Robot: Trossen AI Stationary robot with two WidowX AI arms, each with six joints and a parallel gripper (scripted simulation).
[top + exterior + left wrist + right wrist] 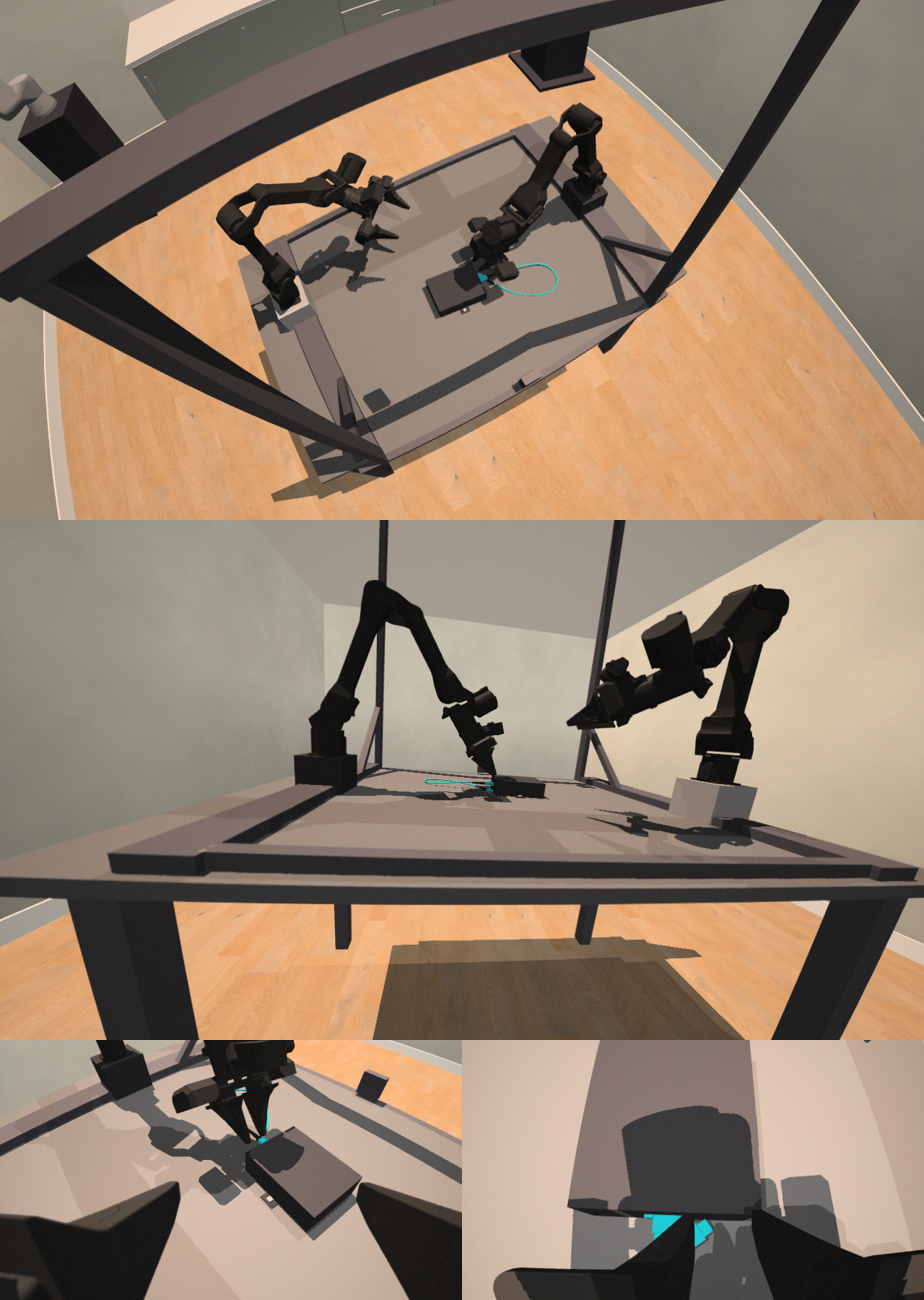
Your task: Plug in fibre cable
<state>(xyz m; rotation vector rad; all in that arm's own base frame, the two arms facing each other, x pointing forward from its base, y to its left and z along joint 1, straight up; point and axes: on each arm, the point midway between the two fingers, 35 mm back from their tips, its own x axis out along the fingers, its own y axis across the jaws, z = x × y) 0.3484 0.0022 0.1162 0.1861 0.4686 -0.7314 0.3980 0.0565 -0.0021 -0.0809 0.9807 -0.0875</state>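
The dark steel box (pixel 455 290) lies flat near the table's middle. A cyan fibre cable (pixel 539 281) loops away from its far side, and a cyan plug (pixel 481 276) sits at the box's edge. My right gripper (pixel 486 268) leans down over that edge. In the right wrist view its fingers stand a narrow gap apart; the plug (pixel 662 1222) shows at the box's (pixel 668 1130) edge, partly behind one finger. A second cyan piece (pixel 703 1231) lies between the fingers, not clamped. My left gripper (pixel 388 217) is wide open and empty, held high and far off.
A small tab with a white square (pixel 268 1199) lies on the table against the box's (pixel 303 1175) near side. Raised dark rails (pixel 517 862) frame the table. A small dark block (pixel 372 1085) stands by the far rail. Frame posts (pixel 603 643) rise at the corners.
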